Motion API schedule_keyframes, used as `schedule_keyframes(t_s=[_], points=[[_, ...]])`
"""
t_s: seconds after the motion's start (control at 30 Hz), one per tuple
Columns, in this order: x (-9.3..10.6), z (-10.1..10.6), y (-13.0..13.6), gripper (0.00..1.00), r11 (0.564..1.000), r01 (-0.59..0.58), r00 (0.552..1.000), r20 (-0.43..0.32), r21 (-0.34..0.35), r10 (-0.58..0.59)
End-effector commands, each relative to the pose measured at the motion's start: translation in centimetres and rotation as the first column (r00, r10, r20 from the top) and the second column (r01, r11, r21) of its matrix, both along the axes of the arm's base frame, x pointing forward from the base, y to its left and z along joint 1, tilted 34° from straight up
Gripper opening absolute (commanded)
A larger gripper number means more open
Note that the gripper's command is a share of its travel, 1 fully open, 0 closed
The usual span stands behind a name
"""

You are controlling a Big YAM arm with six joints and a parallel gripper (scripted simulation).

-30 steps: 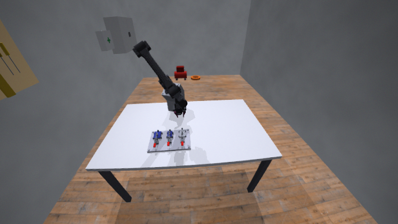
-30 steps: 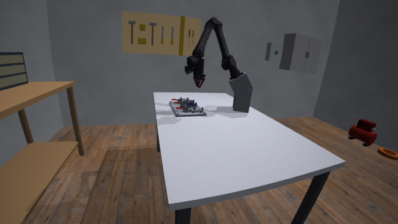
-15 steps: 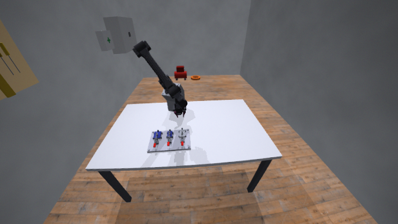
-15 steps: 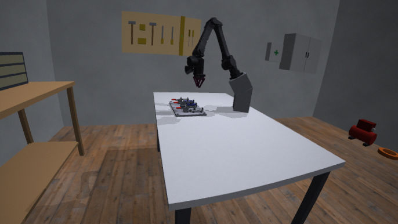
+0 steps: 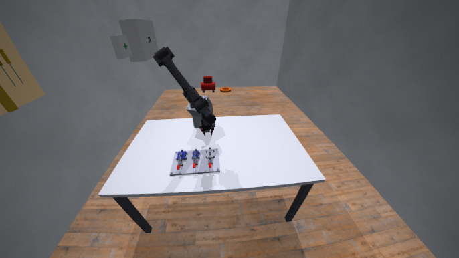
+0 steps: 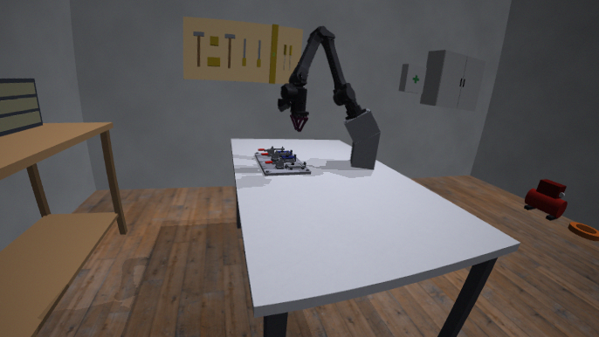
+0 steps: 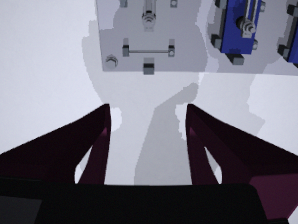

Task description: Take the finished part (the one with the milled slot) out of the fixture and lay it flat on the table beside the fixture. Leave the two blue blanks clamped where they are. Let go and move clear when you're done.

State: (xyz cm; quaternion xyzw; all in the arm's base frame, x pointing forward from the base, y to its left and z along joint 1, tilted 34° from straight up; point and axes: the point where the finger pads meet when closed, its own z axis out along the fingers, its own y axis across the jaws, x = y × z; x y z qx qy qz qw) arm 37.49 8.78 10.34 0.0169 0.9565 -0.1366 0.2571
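Note:
The grey fixture plate (image 5: pixel 195 162) lies on the white table and holds three clamped stations with red clamp handles. The grey finished part (image 5: pixel 208 154) sits in the right station. The two blue blanks (image 5: pixel 181 155) (image 5: pixel 196 154) sit in the left and middle stations. My gripper (image 5: pixel 208 131) hangs in the air above the table, behind the plate's right end, with its fingers partly open and nothing between them. In the wrist view the open fingers frame bare table, with the grey part's station (image 7: pixel 148 3) ahead and one blue blank (image 7: pixel 233 23) to its right. The fixture also shows in the exterior view (image 6: pixel 283 163), with the gripper (image 6: pixel 299 124) well above it.
The arm's grey base block (image 6: pixel 363 140) stands on the table behind the fixture. A wooden bench (image 6: pixel 48 144) stands off to one side of the table. A red machine (image 6: pixel 546 198) and an orange ring (image 6: pixel 584 230) lie on the floor.

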Motion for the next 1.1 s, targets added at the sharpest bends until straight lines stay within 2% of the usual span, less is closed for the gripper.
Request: schedule_keyframes(t_s=[0.0, 0.67, 1.07], points=[[1.4, 2.0, 0.7, 0.45, 1.000, -0.005, 0.999, 0.052, 0.022, 0.003], [0.1, 0.4, 0.2, 0.45, 1.000, -0.007, 1.000, 0.019, 0.006, 0.007], [-0.1, 0.3, 0.2, 0.45, 1.000, -0.009, 1.000, 0.016, 0.004, 0.009]])
